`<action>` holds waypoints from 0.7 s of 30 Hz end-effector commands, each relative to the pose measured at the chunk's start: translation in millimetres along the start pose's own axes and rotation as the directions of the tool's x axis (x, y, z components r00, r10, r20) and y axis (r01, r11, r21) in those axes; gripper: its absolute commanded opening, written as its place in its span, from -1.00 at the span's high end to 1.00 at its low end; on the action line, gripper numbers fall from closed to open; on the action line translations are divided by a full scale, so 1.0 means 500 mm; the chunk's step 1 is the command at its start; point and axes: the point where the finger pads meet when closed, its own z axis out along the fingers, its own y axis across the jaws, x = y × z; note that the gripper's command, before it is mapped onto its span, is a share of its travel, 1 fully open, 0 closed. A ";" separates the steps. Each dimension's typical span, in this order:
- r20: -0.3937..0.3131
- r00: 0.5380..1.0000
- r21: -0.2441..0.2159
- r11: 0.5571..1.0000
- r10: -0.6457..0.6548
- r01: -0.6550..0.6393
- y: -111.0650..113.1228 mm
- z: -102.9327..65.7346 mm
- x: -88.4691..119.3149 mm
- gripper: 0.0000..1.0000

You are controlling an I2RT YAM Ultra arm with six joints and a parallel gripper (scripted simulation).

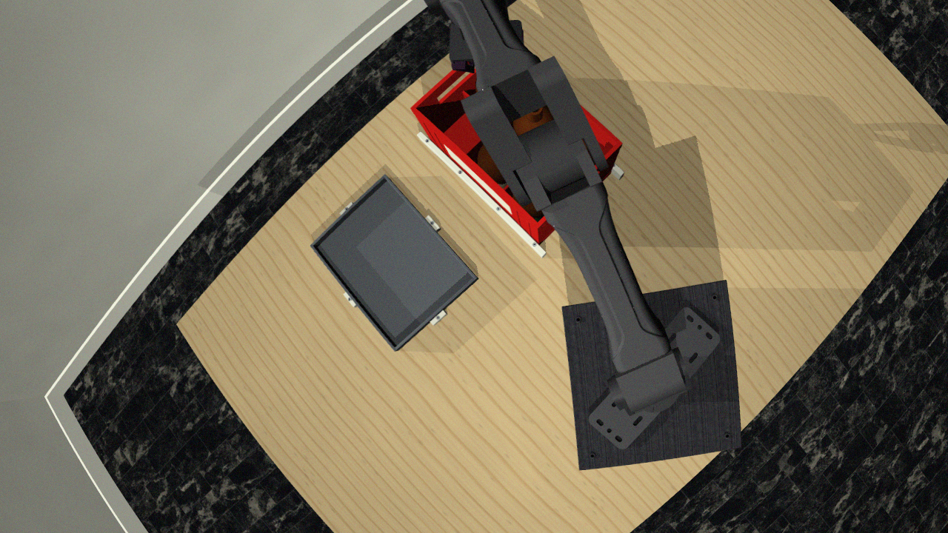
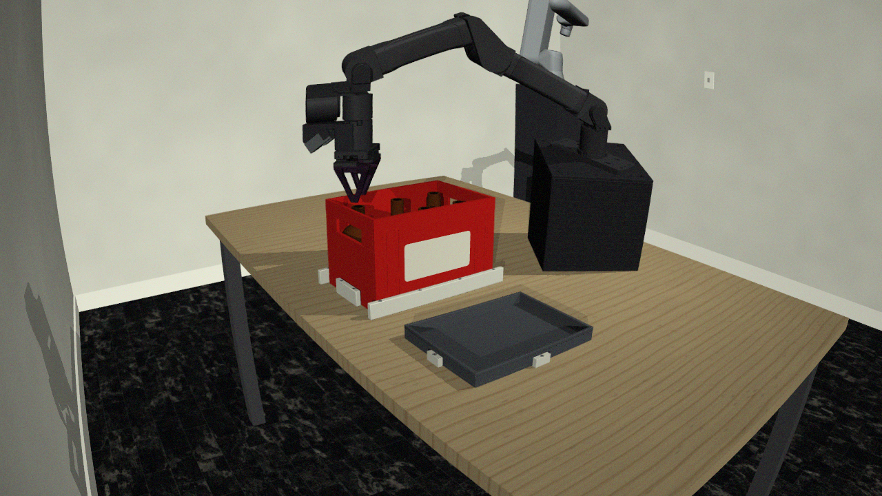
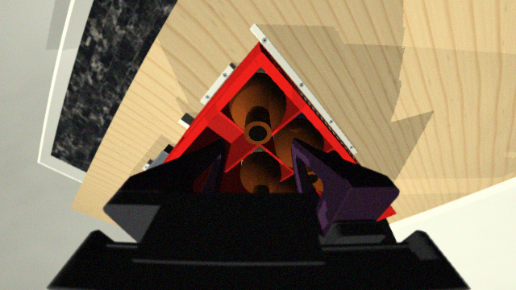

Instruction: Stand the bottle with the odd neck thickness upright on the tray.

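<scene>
The red crate (image 1: 543,228) (image 2: 353,271) (image 3: 246,72) holds brown bottles standing in its cells. In the exterior view, bottle tops show at the left end (image 2: 358,209), in the middle (image 2: 397,207) and farther right (image 2: 435,199). My gripper (image 2: 355,200) (image 3: 258,144) is open and empty, pointing straight down just over the crate's left end. Its fingertips are just above the corner bottle (image 3: 258,134), whose mouth shows between them in the wrist view. Other bottles (image 3: 298,129) (image 3: 260,169) are partly hidden. No neck difference can be told. The dark grey tray (image 1: 404,258) (image 2: 493,336) is empty.
The crate's high walls and inner dividers stand around the bottles. White strips (image 1: 498,209) (image 2: 431,293) (image 3: 301,84) lie along the crate's foot. Small white blocks (image 1: 437,317) (image 2: 541,359) sit at the tray's sides. The arm's black base (image 1: 649,437) (image 2: 592,222) stands behind the tray's right.
</scene>
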 end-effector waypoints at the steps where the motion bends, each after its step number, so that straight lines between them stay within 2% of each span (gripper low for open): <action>1: 0.036 0.999 -0.018 1.000 0.003 -0.002 0.007 -0.034 -0.017 -0.21; 13: 0.034 0.999 -0.018 1.000 0.003 -0.002 0.007 -0.033 -0.016 -0.21; 21: 0.015 1.000 -0.010 1.000 0.007 -0.006 0.001 -0.016 -0.012 -0.21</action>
